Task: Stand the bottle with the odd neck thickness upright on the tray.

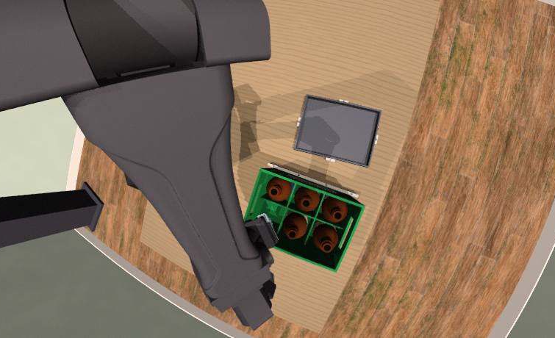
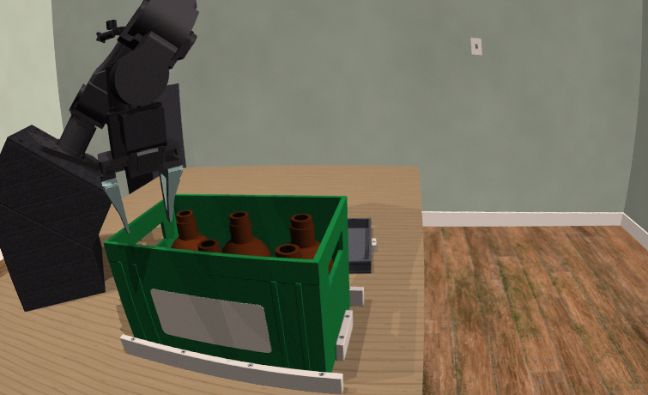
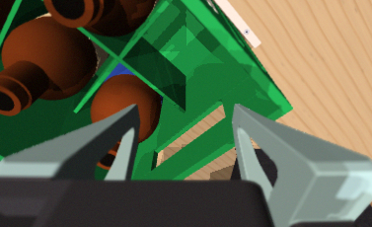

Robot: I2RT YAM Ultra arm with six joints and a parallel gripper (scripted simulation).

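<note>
The green crate (image 1: pixel 304 259) (image 2: pixel 294 319) (image 3: pixel 260 91) holds five brown bottles. In the top view, the tray-side row has a left bottle (image 1: pixel 278 189), a middle bottle (image 1: pixel 306 198) and a right bottle (image 1: pixel 334 209); the other row has a middle bottle (image 1: pixel 294 225) and a right bottle (image 1: pixel 325 236). Its left compartment is empty. I cannot tell which neck differs. My gripper (image 2: pixel 149 226) (image 3: pixel 186 113) is open and empty, with its fingertips near the crate's left end. The wrist view shows a bottle (image 3: pixel 124 101) beyond the left finger. The grey tray (image 1: pixel 355 126) (image 2: pixel 358 242) holds no bottle.
A white strip (image 1: pixel 313 180) runs along the crate's tray side; another strip (image 2: pixel 228 361) lies along the opposite side in the exterior view. Green dividers separate the compartments. The crate's tall walls surround the bottles. The arm hides much of the table in the top view.
</note>
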